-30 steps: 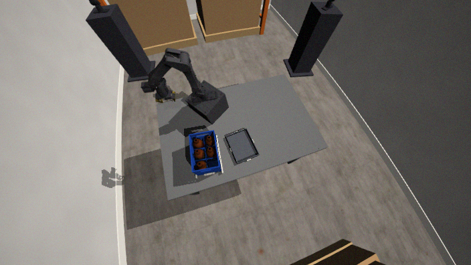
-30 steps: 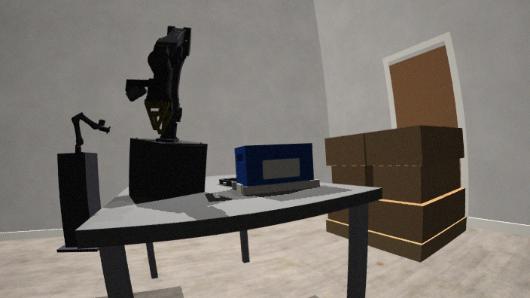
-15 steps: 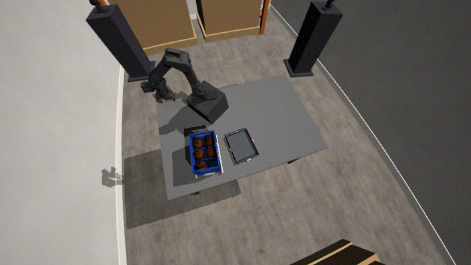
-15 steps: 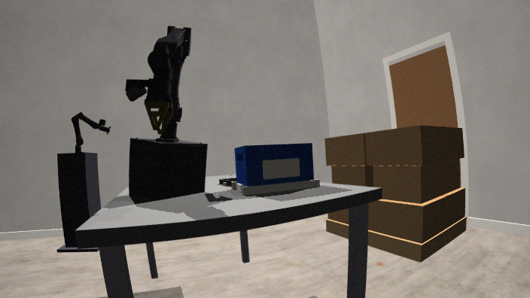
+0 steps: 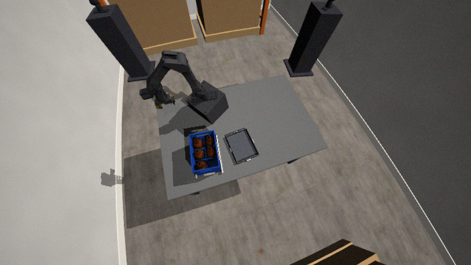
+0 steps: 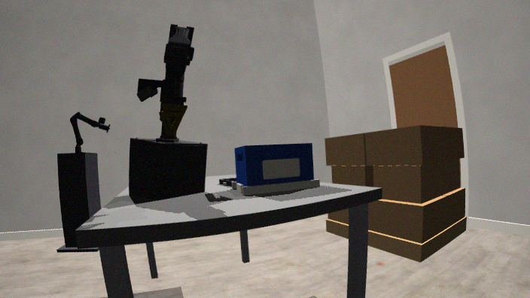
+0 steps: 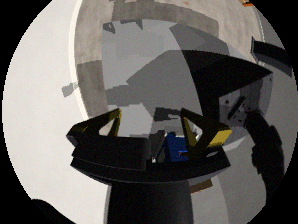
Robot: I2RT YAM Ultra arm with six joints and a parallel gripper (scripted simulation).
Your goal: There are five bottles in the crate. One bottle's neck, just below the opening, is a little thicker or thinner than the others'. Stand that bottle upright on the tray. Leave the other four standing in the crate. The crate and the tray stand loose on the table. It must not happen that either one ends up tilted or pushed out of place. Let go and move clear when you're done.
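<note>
A blue crate point(image 5: 205, 150) stands on the grey table, with five brown bottles point(image 5: 203, 147) upright in its cells; one near cell is empty. The necks are too small for me to compare. The dark tray point(image 5: 241, 145) lies empty just right of the crate. In the side view the crate point(image 6: 275, 162) hides its bottles. My gripper point(image 5: 164, 103) is open and empty, hanging off the table's far left corner, well behind the crate. It also shows in the side view point(image 6: 171, 122) and in the wrist view point(image 7: 152, 132), with the crate point(image 7: 174, 147) far off between the fingers.
The arm's black base block point(image 5: 209, 105) sits at the table's far left. Two dark pillars point(image 5: 118, 40) point(image 5: 309, 38) stand behind the table. Cardboard boxes point(image 6: 399, 184) are stacked beyond it.
</note>
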